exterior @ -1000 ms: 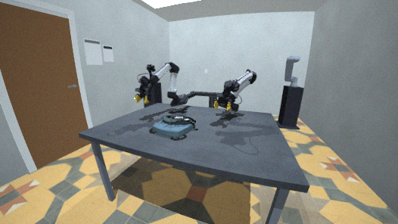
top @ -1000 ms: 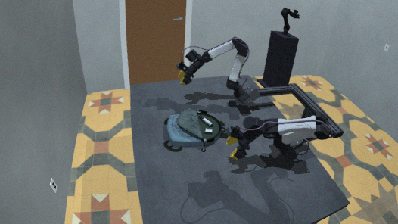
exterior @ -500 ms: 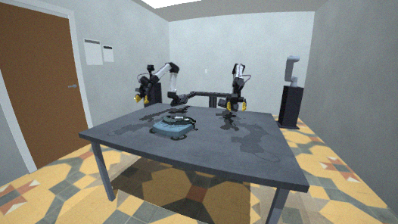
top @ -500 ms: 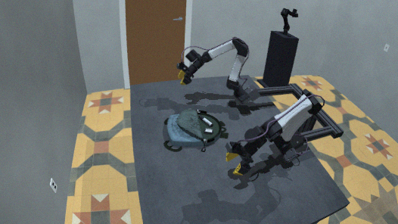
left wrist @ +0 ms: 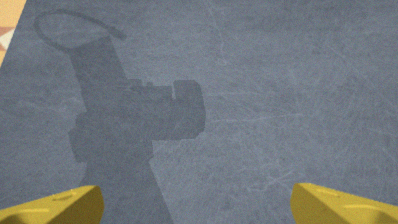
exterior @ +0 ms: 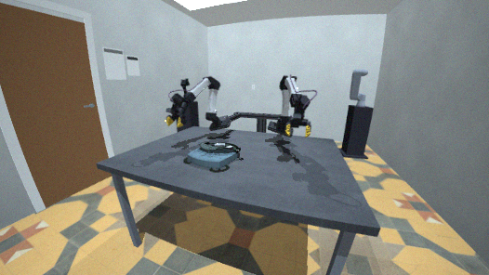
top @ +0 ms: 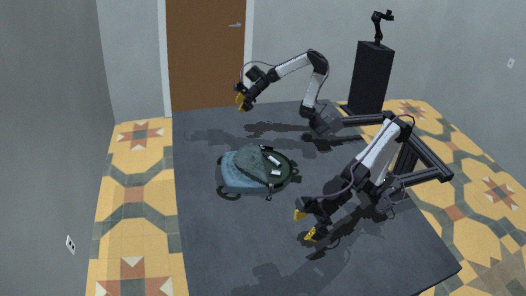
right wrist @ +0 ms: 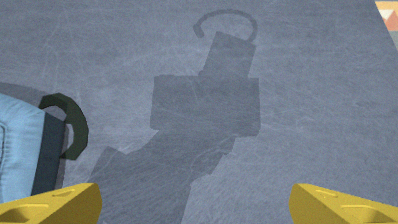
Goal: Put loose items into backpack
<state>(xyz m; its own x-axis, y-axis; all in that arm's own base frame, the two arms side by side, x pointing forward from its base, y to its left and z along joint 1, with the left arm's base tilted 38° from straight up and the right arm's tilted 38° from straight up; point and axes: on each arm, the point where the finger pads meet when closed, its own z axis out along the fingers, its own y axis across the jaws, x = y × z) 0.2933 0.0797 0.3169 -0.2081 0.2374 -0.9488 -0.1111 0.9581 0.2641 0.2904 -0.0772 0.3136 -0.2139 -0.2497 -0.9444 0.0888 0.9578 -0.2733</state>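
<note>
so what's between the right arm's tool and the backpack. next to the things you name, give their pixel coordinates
In the top view, only dark shadows (top: 265,128) show between the right tool (top: 241,102) (exterior: 174,123) (right wrist: 196,202) and the backpack (top: 235,172) (exterior: 211,158) (right wrist: 20,145); no loose item shows in that stretch.

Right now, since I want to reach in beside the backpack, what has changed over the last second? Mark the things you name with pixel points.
The left gripper (top: 304,226) (exterior: 297,132) (left wrist: 197,194) has swung away from the backpack (top: 231,172) (exterior: 209,159) (right wrist: 20,147), away from the door side. No grasp or release is visible. The right gripper (top: 241,102) (exterior: 175,123) (right wrist: 195,193), the backpack, and the long white item (top: 274,160) and small white item (top: 275,173) in it look unchanged.
</note>
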